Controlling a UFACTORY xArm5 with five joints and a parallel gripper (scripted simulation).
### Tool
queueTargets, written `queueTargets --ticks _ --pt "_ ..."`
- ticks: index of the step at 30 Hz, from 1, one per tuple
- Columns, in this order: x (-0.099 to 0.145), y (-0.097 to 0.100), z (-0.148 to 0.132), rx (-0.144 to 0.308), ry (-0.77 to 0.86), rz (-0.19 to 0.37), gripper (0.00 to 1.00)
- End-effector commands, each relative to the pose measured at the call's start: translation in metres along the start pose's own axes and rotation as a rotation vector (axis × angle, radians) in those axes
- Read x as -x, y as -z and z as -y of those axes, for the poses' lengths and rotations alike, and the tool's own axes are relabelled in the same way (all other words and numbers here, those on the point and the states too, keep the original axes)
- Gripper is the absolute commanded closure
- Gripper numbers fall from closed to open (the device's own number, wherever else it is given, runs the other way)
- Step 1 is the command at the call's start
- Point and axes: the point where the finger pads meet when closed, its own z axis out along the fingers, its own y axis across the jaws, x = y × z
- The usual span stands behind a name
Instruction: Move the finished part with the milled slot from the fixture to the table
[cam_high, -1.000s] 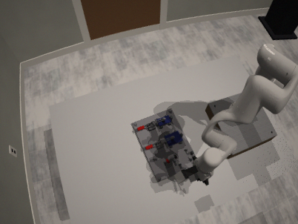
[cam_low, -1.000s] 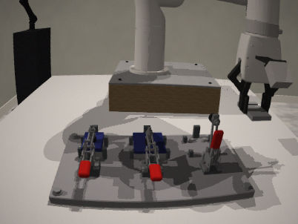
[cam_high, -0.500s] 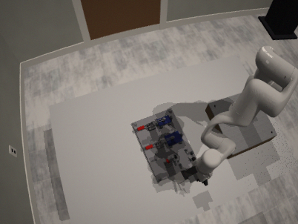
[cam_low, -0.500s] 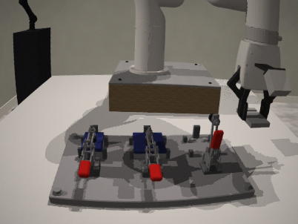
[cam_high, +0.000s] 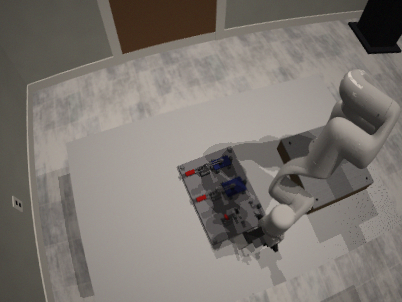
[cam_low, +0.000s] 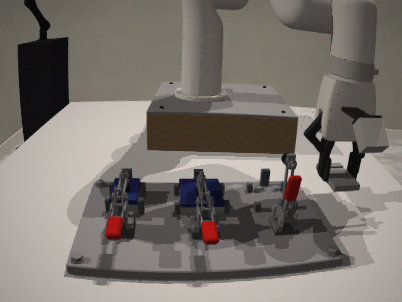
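Observation:
The grey fixture plate (cam_low: 200,230) lies on the white table. Two blue blanks (cam_low: 125,192) (cam_low: 200,192) sit in the left and middle nests, each with its red-handled clamp (cam_low: 114,227) (cam_low: 209,231) folded down over it. The right nest is empty and its clamp (cam_low: 290,192) stands upright with the red handle raised. My gripper (cam_low: 340,172) hangs to the right of the plate, shut on the grey finished part (cam_low: 343,179), which hangs level just above the table. In the overhead view the gripper (cam_high: 267,240) is at the plate's near right corner.
The arm's brown-sided base block (cam_low: 220,120) stands behind the fixture. A black cabinet (cam_low: 42,82) stands off the table at far left. The table's edge runs close to the right of the gripper.

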Motion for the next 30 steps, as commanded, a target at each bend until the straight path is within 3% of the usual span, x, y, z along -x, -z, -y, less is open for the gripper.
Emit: queueTargets --ticks 1,14,30 --pt "-0.002 -0.005 0.001 -0.002 0.000 -0.004 1.00" --pt "-0.002 -0.028 0.001 -0.002 0.000 -0.004 1.00" --pt "-0.002 -0.032 0.001 -0.002 0.000 -0.004 1.00"
